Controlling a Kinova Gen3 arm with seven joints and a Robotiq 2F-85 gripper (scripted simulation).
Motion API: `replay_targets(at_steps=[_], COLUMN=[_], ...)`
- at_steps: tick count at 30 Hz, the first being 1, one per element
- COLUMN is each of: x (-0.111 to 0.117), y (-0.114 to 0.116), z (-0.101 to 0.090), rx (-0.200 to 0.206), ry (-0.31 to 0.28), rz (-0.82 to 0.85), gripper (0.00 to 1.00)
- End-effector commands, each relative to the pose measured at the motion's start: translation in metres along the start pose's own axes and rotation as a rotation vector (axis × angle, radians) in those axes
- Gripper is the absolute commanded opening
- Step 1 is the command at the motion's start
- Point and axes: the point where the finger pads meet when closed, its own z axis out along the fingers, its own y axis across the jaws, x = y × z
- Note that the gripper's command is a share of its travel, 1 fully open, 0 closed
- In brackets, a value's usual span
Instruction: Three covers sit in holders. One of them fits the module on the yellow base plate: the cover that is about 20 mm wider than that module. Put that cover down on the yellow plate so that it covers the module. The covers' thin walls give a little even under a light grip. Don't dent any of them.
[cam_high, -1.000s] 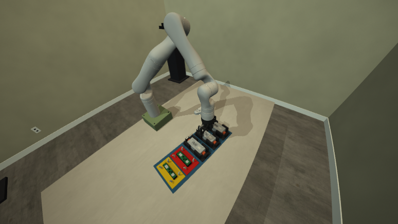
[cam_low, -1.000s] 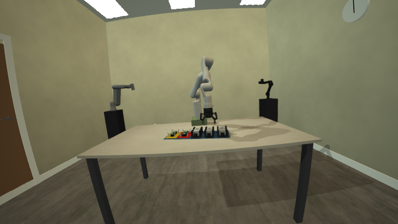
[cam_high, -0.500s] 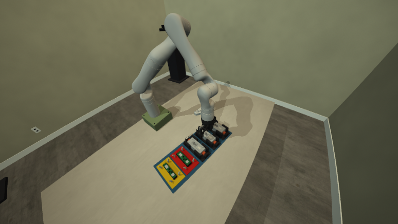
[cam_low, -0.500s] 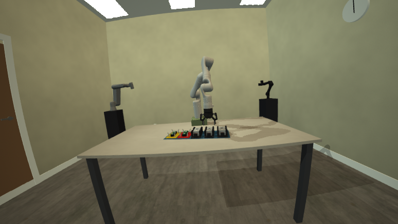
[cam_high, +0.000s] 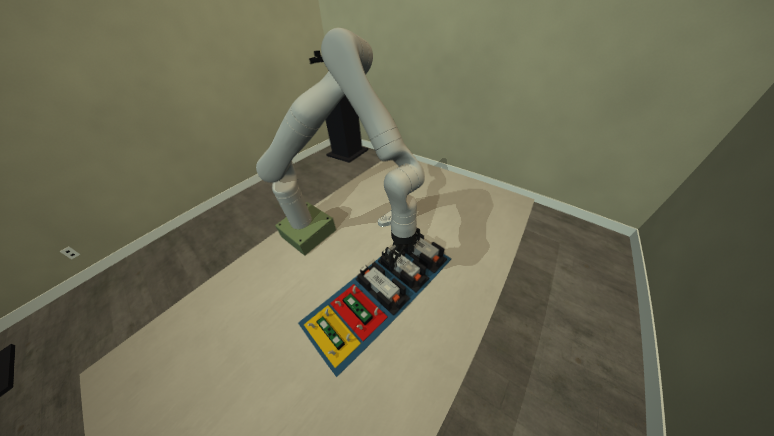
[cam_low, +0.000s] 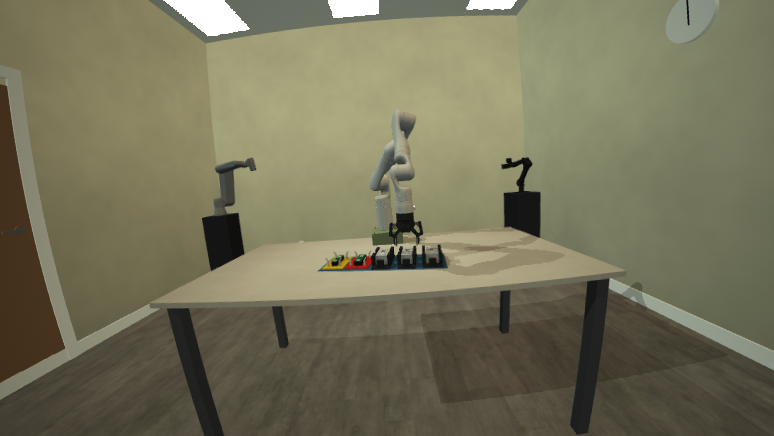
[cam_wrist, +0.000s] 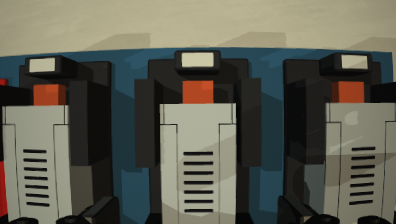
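Fingers of our gripper stand spread as wide as they go and carry nothing, hanging just above the middle cover, which we see centred in the wrist view. Three grey covers sit upright in black holders on the blue mat, in a row with the red plate and the yellow plate on the bench. The module on the yellow plate lies bare, well apart from our gripper. Each holder props its cover so the long side walls stand free for us to reach. We judge that the wide spread lets the fingers pass the thin walls untouched. From these views we cannot tell which cover fits the module.
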Motion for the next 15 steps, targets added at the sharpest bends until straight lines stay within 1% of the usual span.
replay_targets(at_steps=[1,6,15], x=[-0.0005,-0.0005,-0.0006], y=[0.0003,0.0003,0.0003], z=[0.0015,0.0065,0.0085], rx=[-0.001,-0.001,-0.001], ry=[-0.002,-0.002,-0.002], rz=[0.000,0.000,0.000], gripper=[1.00,1.00,1.00])
